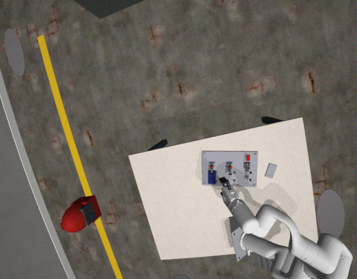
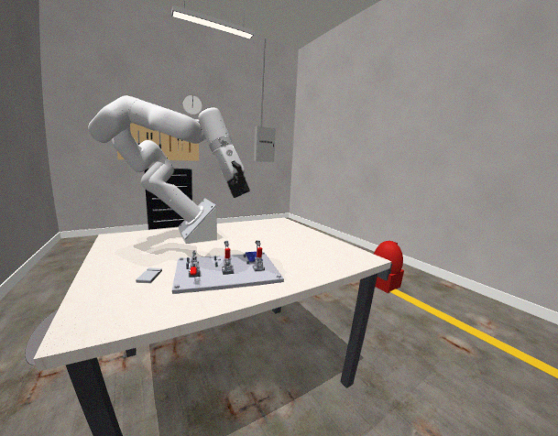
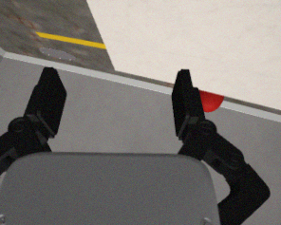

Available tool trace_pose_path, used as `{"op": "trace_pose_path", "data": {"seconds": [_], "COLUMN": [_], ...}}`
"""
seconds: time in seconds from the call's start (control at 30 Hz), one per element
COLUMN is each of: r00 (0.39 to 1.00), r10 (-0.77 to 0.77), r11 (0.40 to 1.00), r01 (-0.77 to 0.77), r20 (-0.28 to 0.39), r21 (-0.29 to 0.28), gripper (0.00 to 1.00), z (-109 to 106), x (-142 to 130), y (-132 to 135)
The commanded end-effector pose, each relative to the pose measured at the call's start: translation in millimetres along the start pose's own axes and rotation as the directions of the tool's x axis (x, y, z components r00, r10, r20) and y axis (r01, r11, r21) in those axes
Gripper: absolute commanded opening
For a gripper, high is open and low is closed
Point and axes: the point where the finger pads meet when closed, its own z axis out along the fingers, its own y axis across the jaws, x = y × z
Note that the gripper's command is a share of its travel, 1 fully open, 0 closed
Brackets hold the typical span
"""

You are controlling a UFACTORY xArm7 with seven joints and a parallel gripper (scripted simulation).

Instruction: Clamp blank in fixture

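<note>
Room: grey walls are enclosing a stained concrete floor, with one yellow line running across it and one red machine sitting on that line at the left.
Table: one white table is standing on dark legs, carrying everything else.
Plate: one grey plate is lying far on the table, carrying three clamps in a row.
Clamps: the left clamp and middle clamp are showing small red grips; the right clamp is showing a larger red grip.
Blue part: one blue part is lying in the left nest, just near of the left clamp.
Grey part: one grey part is lying flat on the table, right of the plate and apart from it.
Gripper: the gripper is hanging high above the plate's near edge, its fingers spread fully apart and grasping nothing.
</note>
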Motion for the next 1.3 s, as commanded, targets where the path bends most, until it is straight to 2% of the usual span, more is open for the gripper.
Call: {"op": "trace_pose_path", "data": {"seconds": [0.0,0.03,0.13,0.17,0.27,0.3,0.43,0.47,0.57,0.6,0.7,0.73,0.83,0.87,1.0,1.03,1.1,1.13,1.2,1.23,1.27], "r00": [0.997,0.986,0.986,0.968,0.968,0.942,0.942,0.911,0.911,0.874,0.874,0.834,0.834,0.789,0.789,0.743,0.743,0.695,0.695,0.647,0.647], "r10": [-0.076,-0.163,-0.163,-0.249,-0.249,-0.331,-0.331,-0.409,-0.409,-0.482,-0.482,-0.550,-0.550,-0.613,-0.613,-0.669,-0.669,-0.719,-0.719,-0.763,-0.763], "r11": [0.997,0.986,0.986,0.967,0.967,0.941,0.941,0.909,0.909,0.870,0.870,0.827,0.827,0.780,0.780,0.730,0.730,0.677,0.677,0.624,0.624], "r01": [0.076,0.162,0.162,0.246,0.246,0.326,0.326,0.401,0.401,0.471,0.471,0.536,0.536,0.595,0.595,0.648,0.648,0.694,0.694,0.735,0.735], "r20": [-0.013,-0.029,-0.029,-0.042,-0.042,-0.050,-0.050,-0.054,-0.054,-0.053,-0.053,-0.049,-0.049,-0.041,-0.041,-0.031,-0.031,-0.017,-0.017,-0.002,-0.002], "r21": [-0.013,-0.036,-0.036,-0.061,-0.061,-0.087,-0.087,-0.114,-0.114,-0.142,-0.142,-0.169,-0.169,-0.195,-0.195,-0.220,-0.220,-0.243,-0.243,-0.264,-0.264], "gripper": [1.00,1.00,1.00,1.00,1.00,1.00,1.00,1.00,1.00,1.00,1.00,1.00,1.00,1.00,1.00,1.00,1.00,1.00,1.00,1.00,1.00], "z": [3,8,8,13,13,18,18,23,23,28,28,32,32,36,36,40,40,44,44,47,47], "x": [-4,-7,-7,-10,-10,-13,-13,-15,-15,-18,-18,-21,-21,-23,-23,-25,-25,-28,-28,-30,-30], "y": [1,4,4,6,6,9,9,12,12,15,15,18,18,21,21,25,25,28,28,31,31]}}
